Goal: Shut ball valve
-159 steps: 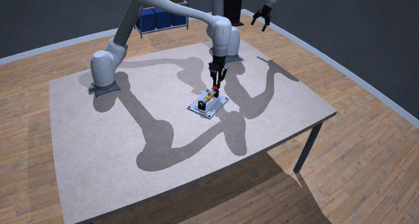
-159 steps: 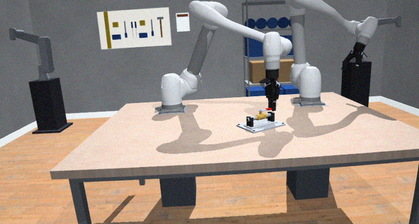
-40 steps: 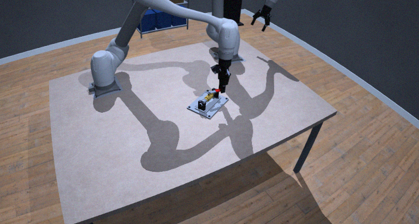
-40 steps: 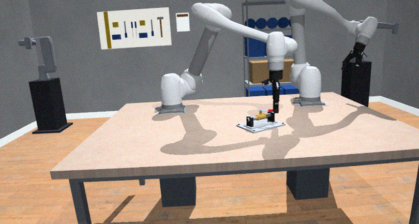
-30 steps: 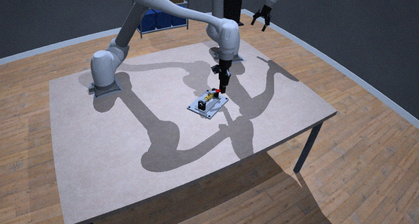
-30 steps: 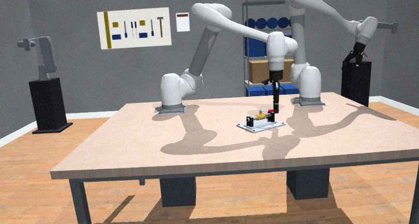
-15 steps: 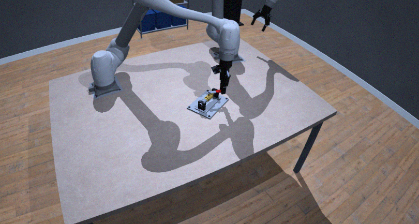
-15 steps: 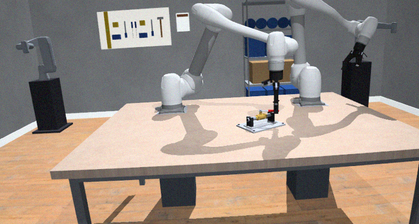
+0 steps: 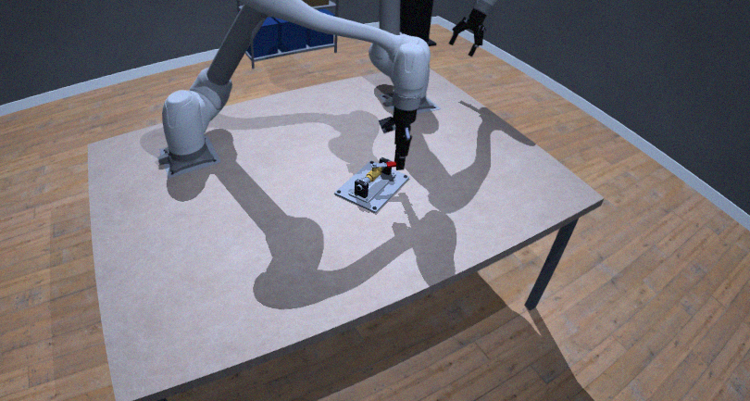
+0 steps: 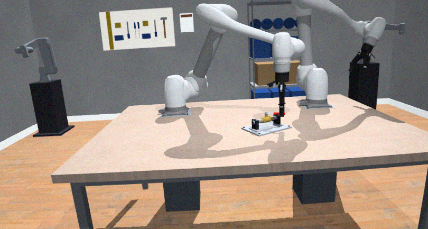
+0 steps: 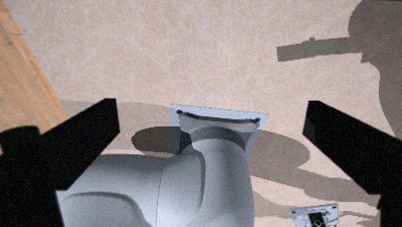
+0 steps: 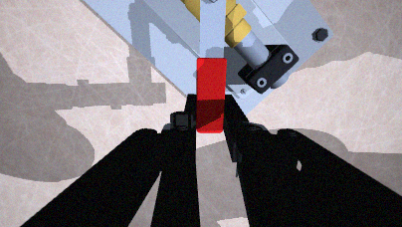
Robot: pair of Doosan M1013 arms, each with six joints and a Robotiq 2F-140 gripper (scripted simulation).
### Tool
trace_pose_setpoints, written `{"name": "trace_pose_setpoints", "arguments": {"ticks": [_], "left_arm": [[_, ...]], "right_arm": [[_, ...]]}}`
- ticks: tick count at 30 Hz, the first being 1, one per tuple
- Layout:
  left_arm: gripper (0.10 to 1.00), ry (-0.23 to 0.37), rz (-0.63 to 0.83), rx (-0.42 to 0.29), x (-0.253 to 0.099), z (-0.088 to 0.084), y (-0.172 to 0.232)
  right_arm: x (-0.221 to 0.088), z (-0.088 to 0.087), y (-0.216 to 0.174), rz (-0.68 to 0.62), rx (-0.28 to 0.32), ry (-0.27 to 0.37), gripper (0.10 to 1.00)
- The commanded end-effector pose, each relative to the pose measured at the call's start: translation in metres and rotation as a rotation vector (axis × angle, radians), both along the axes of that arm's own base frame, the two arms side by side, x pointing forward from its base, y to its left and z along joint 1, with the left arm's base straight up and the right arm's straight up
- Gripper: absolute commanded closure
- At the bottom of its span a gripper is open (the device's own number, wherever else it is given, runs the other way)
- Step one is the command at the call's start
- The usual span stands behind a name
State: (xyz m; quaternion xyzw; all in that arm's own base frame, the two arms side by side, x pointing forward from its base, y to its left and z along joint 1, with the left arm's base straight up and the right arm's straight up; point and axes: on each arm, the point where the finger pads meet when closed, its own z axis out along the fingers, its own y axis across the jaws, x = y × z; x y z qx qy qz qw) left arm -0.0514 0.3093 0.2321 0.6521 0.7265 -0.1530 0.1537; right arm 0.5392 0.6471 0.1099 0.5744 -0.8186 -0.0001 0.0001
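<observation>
Ball valve (image 9: 373, 174) (image 10: 266, 119) (image 12: 239, 31) lies beside right jaws pinching its red handle (image 9: 391, 164) (image 10: 276, 113) (image 12: 211, 85); left jaws spread.

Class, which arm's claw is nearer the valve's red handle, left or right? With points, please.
Right. The right claw (image 9: 400, 163) (image 10: 281, 114) (image 12: 209, 109) is shut on the red handle (image 9: 389, 164) (image 10: 277, 113) (image 12: 211, 80); the left claw (image 9: 462, 46) hangs open, well away beyond the table.

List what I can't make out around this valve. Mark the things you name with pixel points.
- Inside of the ball valve (image 9: 374, 174) (image 10: 266, 119) (image 12: 239, 31): hidden by its body in every view showing it.
- Base plate (image 9: 343, 192) (image 10: 260, 133) (image 11: 298, 213) (image 12: 171, 65), rest of it: left wrist, cut off by bottom edge.
- Part of red grip (image 9: 390, 164) (image 10: 277, 113) (image 12: 211, 80): exterior, behind right gripper (image 9: 400, 164) (image 10: 281, 115) (image 12: 211, 109).
</observation>
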Motion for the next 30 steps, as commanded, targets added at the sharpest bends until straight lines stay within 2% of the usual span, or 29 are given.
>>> {"name": "trace_pose_setpoints", "arguments": {"ticks": [1, 30], "left_arm": [[0.098, 0.001, 0.000, 0.001, 0.000, 0.000, 0.000], [0.098, 0.001, 0.000, 0.001, 0.000, 0.000, 0.000]], "right_arm": [[0.002, 0.001, 0.000, -0.016, 0.001, -0.001, 0.999], [0.014, 0.001, -0.006, -0.176, 0.001, -0.001, 0.999]]}}
